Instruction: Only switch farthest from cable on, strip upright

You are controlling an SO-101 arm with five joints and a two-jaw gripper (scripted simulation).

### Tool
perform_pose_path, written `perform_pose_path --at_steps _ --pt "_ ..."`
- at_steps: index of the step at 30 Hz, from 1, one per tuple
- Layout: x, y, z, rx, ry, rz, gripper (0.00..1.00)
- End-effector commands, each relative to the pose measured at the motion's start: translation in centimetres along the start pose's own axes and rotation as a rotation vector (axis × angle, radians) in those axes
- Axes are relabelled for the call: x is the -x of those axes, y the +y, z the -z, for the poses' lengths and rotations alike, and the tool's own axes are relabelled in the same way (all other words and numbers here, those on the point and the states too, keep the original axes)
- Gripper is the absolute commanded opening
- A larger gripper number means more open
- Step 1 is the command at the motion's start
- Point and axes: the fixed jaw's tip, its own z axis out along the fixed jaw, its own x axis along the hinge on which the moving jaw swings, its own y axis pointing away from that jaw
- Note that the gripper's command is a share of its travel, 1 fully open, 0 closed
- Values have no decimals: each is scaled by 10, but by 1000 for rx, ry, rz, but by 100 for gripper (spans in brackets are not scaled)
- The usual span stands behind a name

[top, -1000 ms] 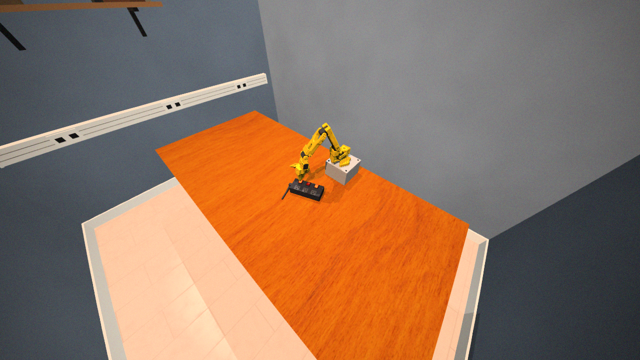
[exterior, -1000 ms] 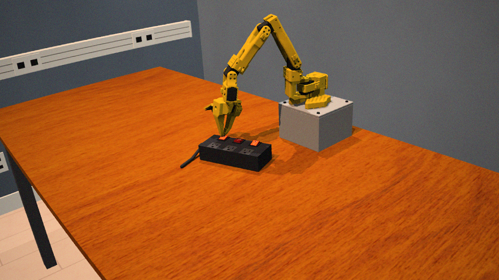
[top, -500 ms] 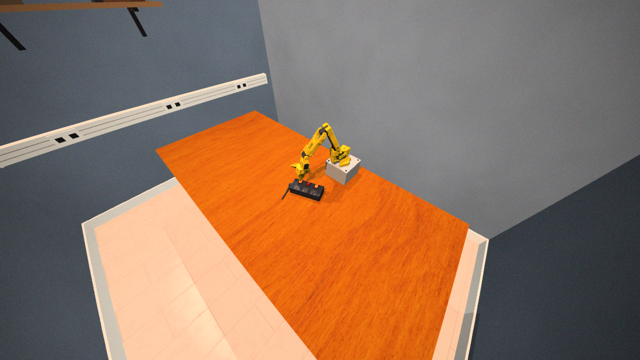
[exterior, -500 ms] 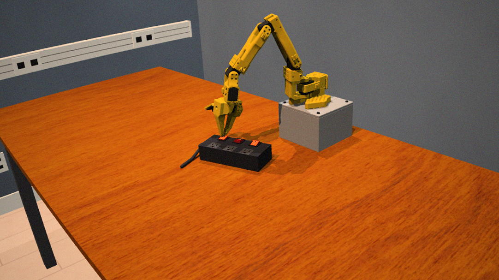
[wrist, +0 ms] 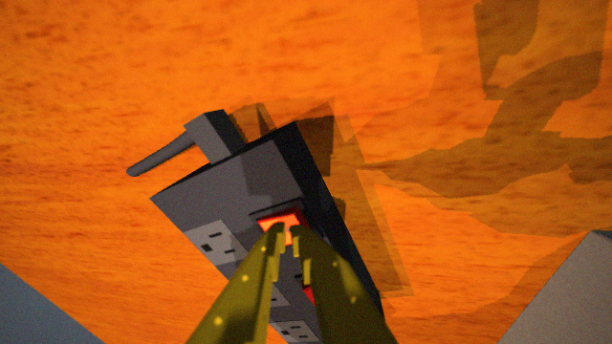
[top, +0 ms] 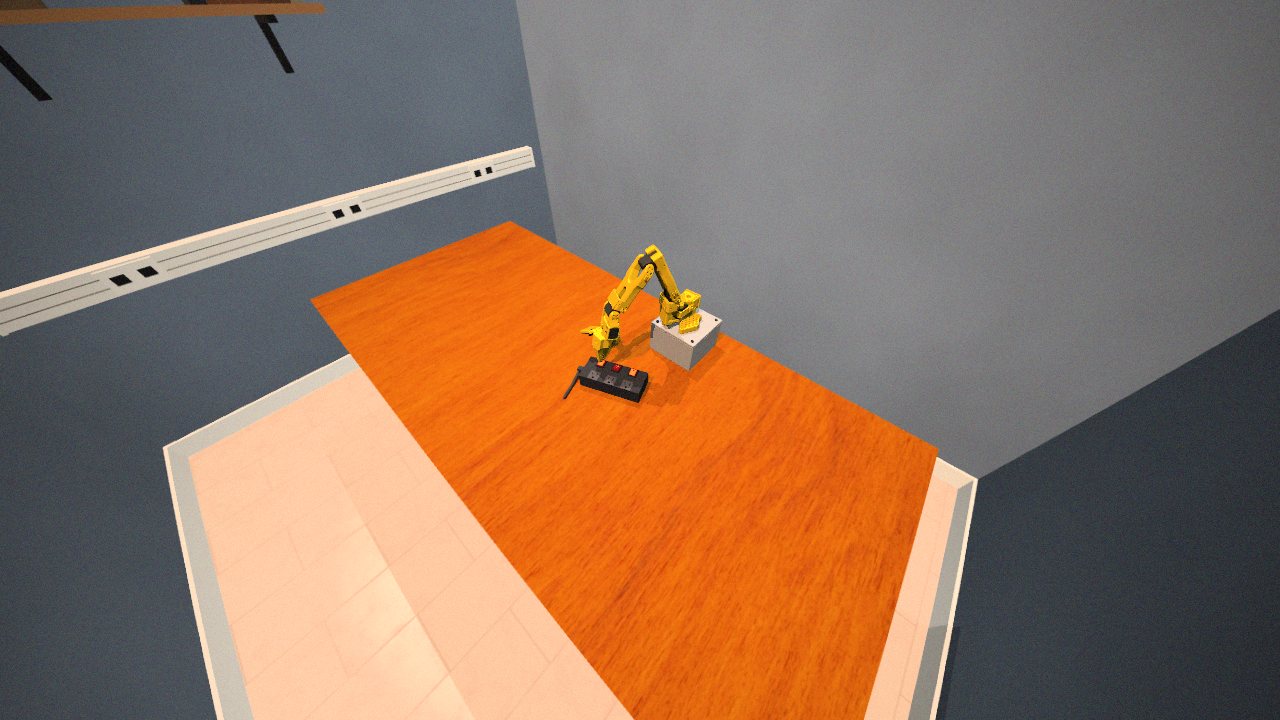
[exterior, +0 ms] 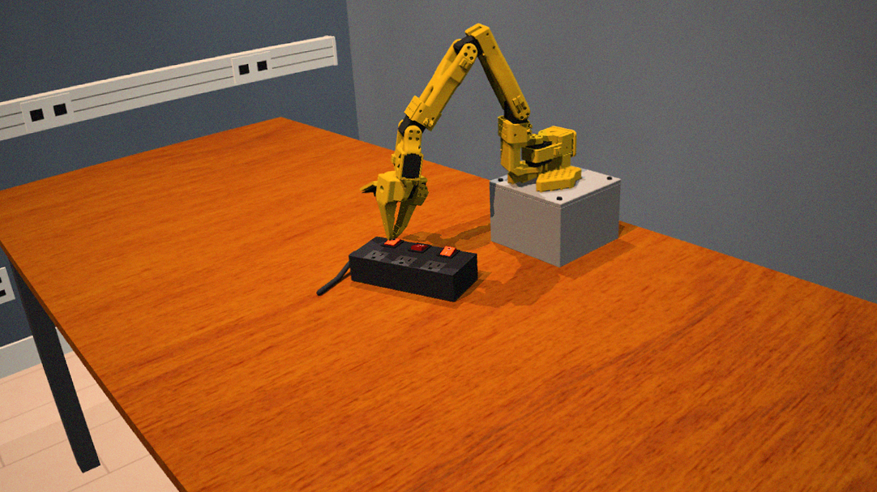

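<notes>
A black power strip [top: 612,379] [exterior: 412,270] [wrist: 225,191] lies right way up on the orange table, its cable [exterior: 332,282] [wrist: 158,157] pointing left. It has three rocker switches. The one nearest the cable [exterior: 392,243] glows bright orange. The middle one [exterior: 418,248] is dark red. The one farthest from the cable [exterior: 447,251] [top: 632,370] is bright orange. My gripper [exterior: 395,237] [wrist: 285,228] [top: 611,357] is shut and empty, its tips down on the switch nearest the cable.
The arm's grey base box [exterior: 555,217] [top: 684,339] stands right behind the strip's far end. The wall runs close behind the base. The table edge [exterior: 114,395] lies to the left, well away from the strip.
</notes>
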Motion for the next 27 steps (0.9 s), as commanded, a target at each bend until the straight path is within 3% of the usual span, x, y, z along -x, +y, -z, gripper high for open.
perform_pose_path --at_steps 1,27 --pt "-13 -48 -24 -192 66 -17 0" --pt "-16 -57 -29 -193 66 -19 0"
